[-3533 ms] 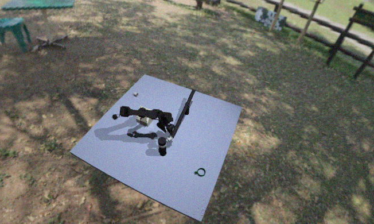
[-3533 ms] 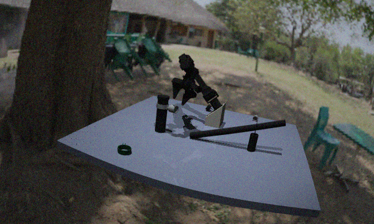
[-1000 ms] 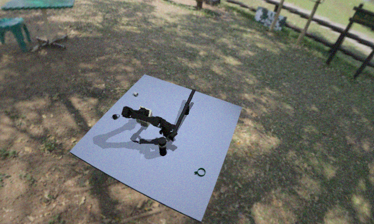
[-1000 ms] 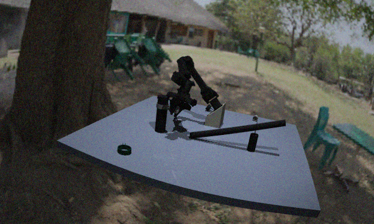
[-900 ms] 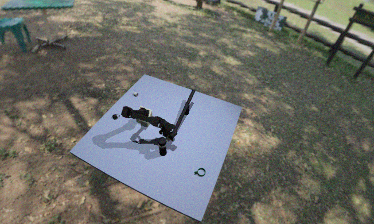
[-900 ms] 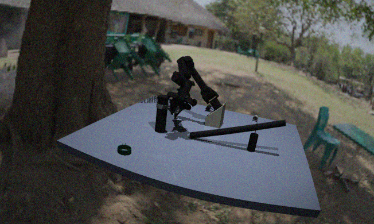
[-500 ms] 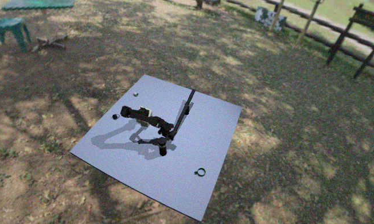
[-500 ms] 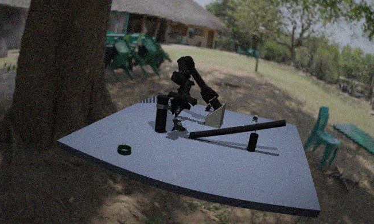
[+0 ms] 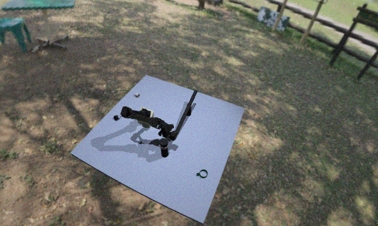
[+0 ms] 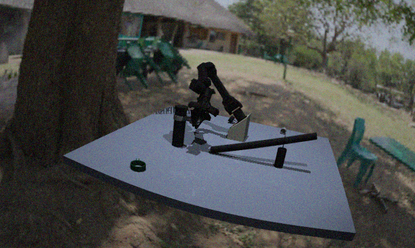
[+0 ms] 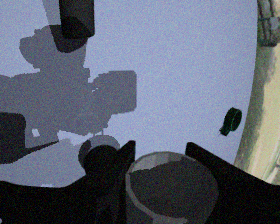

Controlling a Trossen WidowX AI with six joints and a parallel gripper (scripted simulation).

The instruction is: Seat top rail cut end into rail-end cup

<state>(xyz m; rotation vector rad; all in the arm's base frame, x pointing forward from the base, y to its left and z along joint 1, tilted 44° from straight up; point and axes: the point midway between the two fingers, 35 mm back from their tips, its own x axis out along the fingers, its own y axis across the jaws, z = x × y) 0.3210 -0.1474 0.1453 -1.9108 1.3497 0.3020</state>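
The big dark post [image 9: 164, 150] [image 10: 179, 135] [image 11: 173, 192] stands near the table's middle, with a light brace band [image 10: 179, 118] [image 11: 149, 212] high up near its cap. My gripper [image 9: 166, 139] [image 10: 191, 118] [image 11: 160, 147] reaches in at band height and is shut on the band, one finger on each side of the post. The long dark rail [image 9: 192, 98] [image 10: 264, 143] runs through the loop cap of the short line post [image 9: 189, 111] [image 10: 280, 157]. It slopes down, and its cut end rests low by the table, apart from the post. I cannot make out the rail-end cup.
A green ring [image 9: 199, 174] [image 10: 137, 164] [image 11: 231, 120] lies loose near a table corner. A small dark ball [image 9: 116, 117] and a small grey piece [image 9: 137, 95] [image 10: 283, 130] lie beyond the arm's base [image 10: 240, 128]. The table's edge [image 11: 253, 96] runs close to the post.
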